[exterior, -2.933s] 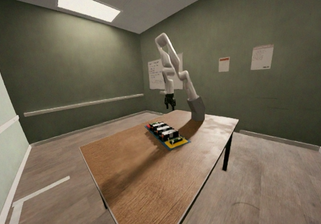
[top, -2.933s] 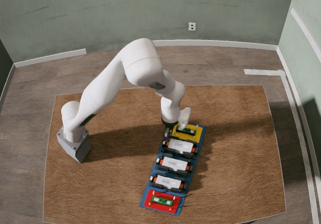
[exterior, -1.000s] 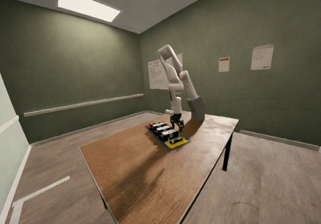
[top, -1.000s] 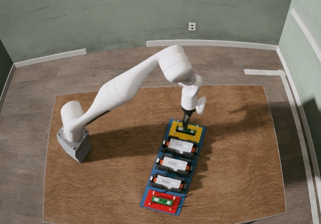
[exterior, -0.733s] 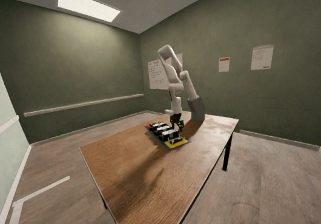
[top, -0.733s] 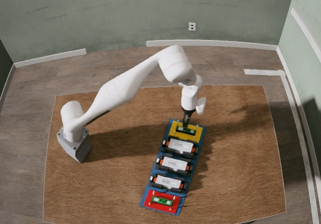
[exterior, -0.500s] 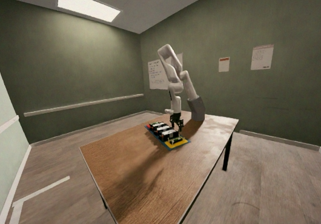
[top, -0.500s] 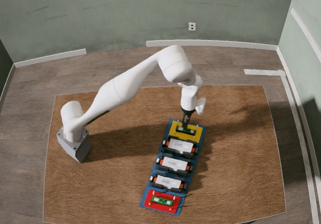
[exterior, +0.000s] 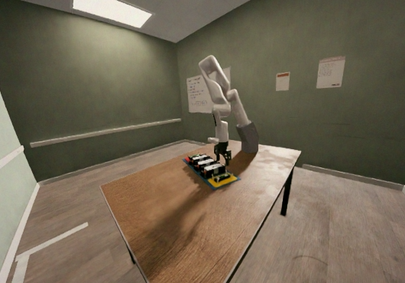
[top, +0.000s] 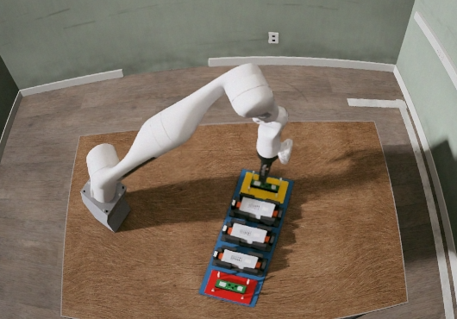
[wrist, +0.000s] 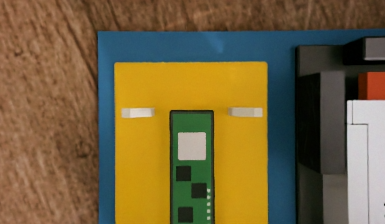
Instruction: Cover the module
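The yellow base plate (top: 258, 194) (exterior: 228, 180) (wrist: 143, 160) carries a narrow green module (top: 270, 187) (exterior: 221, 177) (wrist: 191, 122). My gripper (top: 264, 178) (exterior: 223, 161) is open and empty, above the yellow plate's end of the row. Its fingers are outside the wrist view. Three white covers with orange ends sit in dark holders: the nearest cover (top: 258, 207) (exterior: 214, 168) (wrist: 357, 160) beside the yellow plate, a middle cover (top: 249, 233), and a far cover (top: 240, 259) by the red plate. Their width differences are hard to tell here.
White posts (wrist: 138, 112) (wrist: 245, 112) stand on both sides of the module. A dark holder (wrist: 333, 125) rises right beside the yellow plate. All stand on a blue board (wrist: 107, 125). A red plate (top: 232, 296) with another green module (top: 237, 287) is at its other end.
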### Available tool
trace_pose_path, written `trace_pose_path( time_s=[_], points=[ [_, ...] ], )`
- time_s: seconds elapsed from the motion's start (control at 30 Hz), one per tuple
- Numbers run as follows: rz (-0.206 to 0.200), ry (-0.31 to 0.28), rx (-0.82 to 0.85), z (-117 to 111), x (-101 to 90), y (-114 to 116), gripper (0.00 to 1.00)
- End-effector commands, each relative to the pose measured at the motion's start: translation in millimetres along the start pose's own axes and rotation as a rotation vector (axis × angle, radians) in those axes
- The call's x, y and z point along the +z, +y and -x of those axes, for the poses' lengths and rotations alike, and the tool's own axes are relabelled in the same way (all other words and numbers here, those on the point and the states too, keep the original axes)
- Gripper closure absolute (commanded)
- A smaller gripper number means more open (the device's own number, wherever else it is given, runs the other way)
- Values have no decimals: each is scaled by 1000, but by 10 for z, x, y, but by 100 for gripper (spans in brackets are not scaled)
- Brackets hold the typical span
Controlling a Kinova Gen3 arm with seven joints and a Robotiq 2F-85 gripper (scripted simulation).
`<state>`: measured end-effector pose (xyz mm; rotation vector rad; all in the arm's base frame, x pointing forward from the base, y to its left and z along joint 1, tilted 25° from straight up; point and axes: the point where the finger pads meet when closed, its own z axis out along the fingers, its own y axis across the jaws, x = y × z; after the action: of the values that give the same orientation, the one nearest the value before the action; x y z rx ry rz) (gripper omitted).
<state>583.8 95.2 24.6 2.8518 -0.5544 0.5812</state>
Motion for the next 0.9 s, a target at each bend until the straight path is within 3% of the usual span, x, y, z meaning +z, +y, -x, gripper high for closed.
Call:
trace_pose_path(
  time_s=[0.0,0.87],
  points=[
    [-2,1,0,-4,-14,0,0],
    [-2,1,0,4,16,26,0]
  ],
)
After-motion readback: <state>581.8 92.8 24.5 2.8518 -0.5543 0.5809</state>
